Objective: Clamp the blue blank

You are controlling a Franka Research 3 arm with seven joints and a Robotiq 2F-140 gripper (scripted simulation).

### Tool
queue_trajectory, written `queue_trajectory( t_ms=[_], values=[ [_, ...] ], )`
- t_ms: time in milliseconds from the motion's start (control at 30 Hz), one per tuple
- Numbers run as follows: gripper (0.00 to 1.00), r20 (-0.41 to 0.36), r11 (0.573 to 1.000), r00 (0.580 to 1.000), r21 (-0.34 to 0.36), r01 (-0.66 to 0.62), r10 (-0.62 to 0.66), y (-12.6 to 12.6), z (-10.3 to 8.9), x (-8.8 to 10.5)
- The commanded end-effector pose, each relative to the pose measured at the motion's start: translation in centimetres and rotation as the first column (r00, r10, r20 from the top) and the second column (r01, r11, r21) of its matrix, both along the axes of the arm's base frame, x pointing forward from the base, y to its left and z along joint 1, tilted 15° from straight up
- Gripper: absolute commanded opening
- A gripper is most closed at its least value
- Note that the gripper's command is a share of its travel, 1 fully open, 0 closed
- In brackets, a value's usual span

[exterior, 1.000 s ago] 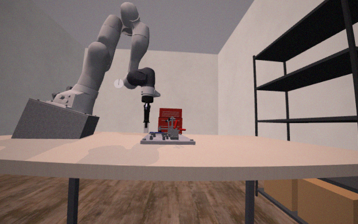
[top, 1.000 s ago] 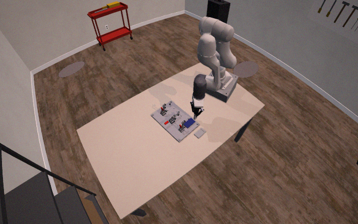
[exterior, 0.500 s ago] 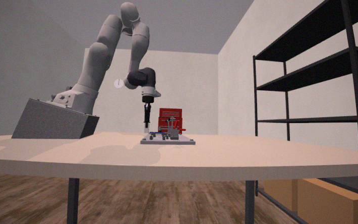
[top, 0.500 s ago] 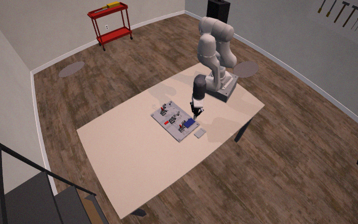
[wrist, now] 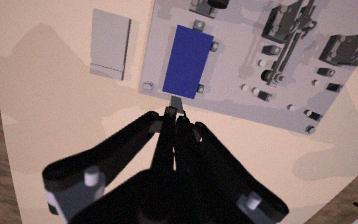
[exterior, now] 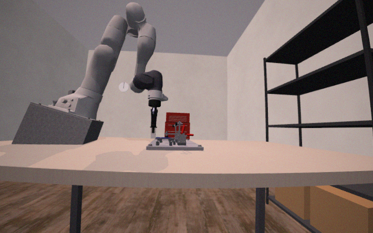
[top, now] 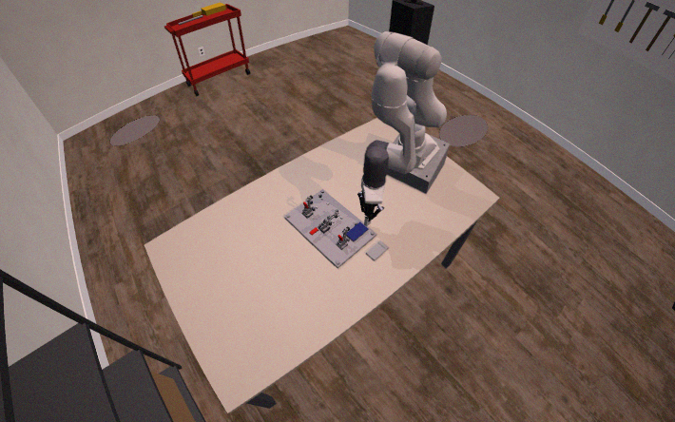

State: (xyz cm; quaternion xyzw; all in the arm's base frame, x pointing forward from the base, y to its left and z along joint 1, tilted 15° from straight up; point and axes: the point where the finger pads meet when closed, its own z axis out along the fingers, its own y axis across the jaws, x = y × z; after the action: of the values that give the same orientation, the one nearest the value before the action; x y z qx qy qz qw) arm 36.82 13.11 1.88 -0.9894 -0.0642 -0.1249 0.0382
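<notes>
Closed on nothing, the end effector [top: 366,222] [exterior: 153,137] [wrist: 174,104] hovers beside the blue blank [top: 356,231] [wrist: 188,62] at the wrist view's upper centre, above the bench [top: 256,293] [exterior: 225,161] [wrist: 40,150].

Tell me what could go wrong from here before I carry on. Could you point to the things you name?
The closed gripper [top: 367,221] [wrist: 174,104] sits right by the blue block's [top: 356,231] [wrist: 188,62] end; a push might tip or skew it. Its side stops are close, so overshooting could jam it. The gray part [top: 376,250] [wrist: 110,45] lies near the plate's edge, perhaps getting knocked.
</notes>
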Motion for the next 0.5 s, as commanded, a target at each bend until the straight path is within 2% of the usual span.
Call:
queue_trajectory(
  t_ms=[0, 467],
  values=[
    [0.00, -0.003, 1.000, 1.000, -0.005, -0.008, 0.008, -0.09, -0.04, 0.15],
    [0.00, -0.003, 1.000, 1.000, -0.005, -0.008, 0.008, -0.07, 0.00, 0.30]
  ],
)
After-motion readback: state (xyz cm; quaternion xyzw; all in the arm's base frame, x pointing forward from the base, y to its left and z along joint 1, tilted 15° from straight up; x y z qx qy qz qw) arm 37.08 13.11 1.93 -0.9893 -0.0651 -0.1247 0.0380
